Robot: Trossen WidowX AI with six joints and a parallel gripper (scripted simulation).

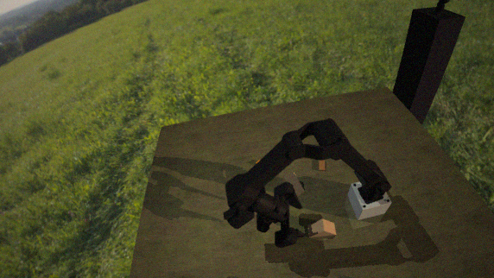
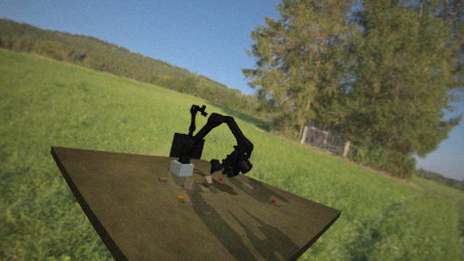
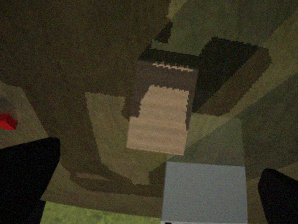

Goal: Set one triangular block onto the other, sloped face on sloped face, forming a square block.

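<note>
Dim, grainy, long hard shadows

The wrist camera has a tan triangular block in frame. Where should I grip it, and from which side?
Probably from above, closing on the two side faces of the tan triangular block, which run roughly parallel up the wrist view. The lit face on top looks sloped, so pads there would likely slip. The open gripper has its fingers either side and holds nothing.

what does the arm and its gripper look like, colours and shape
The arm is matt black all over, built of thick blocky links with rounded joints. It rises from a light grey box-shaped base. The gripper has two plain black fingers. No cables or markings can be made out.
</note>
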